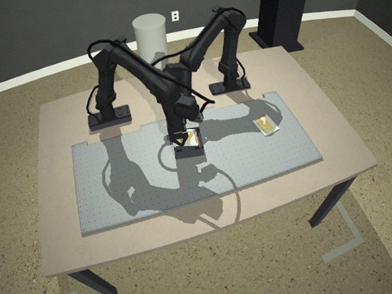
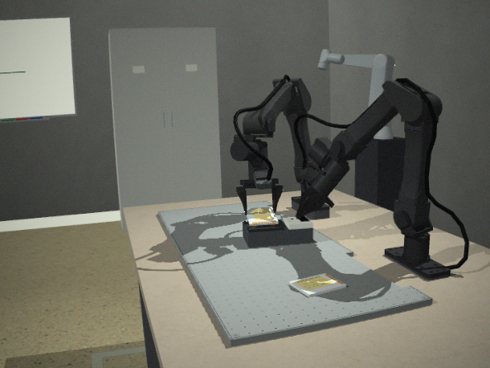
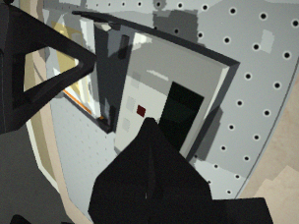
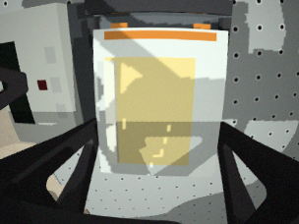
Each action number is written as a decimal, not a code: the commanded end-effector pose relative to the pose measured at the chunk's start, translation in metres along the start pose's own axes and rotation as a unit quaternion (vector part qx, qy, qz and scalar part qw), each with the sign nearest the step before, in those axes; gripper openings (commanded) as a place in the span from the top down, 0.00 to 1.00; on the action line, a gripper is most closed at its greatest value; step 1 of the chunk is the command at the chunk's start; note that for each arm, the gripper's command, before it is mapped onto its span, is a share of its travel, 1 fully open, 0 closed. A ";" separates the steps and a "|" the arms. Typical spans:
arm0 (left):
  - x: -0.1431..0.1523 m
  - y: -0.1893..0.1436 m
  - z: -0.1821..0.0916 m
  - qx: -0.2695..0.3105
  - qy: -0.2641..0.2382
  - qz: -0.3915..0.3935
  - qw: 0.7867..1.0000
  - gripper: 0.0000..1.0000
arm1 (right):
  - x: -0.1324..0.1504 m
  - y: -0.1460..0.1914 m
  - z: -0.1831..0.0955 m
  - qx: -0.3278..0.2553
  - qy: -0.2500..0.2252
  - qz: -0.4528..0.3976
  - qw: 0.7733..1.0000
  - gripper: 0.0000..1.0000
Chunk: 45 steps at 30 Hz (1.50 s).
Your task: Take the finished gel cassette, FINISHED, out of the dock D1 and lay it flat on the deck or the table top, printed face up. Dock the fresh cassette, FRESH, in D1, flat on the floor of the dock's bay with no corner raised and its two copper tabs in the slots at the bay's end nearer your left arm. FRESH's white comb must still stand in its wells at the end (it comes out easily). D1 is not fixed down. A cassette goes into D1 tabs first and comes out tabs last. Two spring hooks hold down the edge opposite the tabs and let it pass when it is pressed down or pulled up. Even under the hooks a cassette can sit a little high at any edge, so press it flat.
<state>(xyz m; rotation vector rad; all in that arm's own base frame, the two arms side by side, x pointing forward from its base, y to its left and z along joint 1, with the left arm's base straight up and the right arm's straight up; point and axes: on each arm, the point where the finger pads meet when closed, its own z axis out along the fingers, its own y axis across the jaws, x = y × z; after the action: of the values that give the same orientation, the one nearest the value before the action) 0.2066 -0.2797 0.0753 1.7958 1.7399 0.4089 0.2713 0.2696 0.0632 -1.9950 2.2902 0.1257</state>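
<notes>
As your right claw (image 1: pixel 183 140) (image 2: pixel 261 210) (image 3: pixel 69 49) (image 4: pixel 157 128) is wide but pinching the cassette (image 1: pixel 191 137) (image 2: pixel 261 217) (image 3: pixel 89 59) (image 4: pixel 207 113) by its two sides, list that item first: at D1 (image 1: pixel 189 153) (image 2: pixel 281 238) (image 3: pixel 109 59) (image 4: pixel 157 7), face up, far end apparently high. It lies directly between the right fingertips, long axis running tabs-to-hooks, roughly along the worktop's (image 1: pixel 58 251) (image 2: pixel 161 321) long edges; tabs point towards your left arm. The right claw is nearer, and your next move probably turns on that axis. FRESH or FINISHED: you cannot tell surely; comb, likewise.

Left claw (image 2: pixel 299 217) (image 3: pixel 149 119) (image 4: pixel 24 85): pressed together, empty, at the pale housing (image 2: pixel 295 222) (image 3: pixel 143 74) (image 4: pixel 54 29); contact uncertain. It crowds the side towards the arm-base edge.

Second cassette (image 1: pixel 266 125) (image 2: pixel 317 284): flat on the deck (image 1: pixel 260 164) (image 2: pixel 249 313) (image 3: pixel 256 123), well apart, towards the worktop's short edge on your left arm's side.
</notes>
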 end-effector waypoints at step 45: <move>0.037 -0.058 0.012 0.104 0.050 0.046 0.992 1.00 | -0.004 0.001 -0.014 0.008 -0.025 -0.004 1.000 1.00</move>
<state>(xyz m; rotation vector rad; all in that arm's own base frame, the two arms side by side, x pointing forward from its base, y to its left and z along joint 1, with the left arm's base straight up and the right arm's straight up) 0.2066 -0.2797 0.0753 1.7958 1.7399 0.4089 0.2694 0.2678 0.0631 -1.9962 2.2907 0.1257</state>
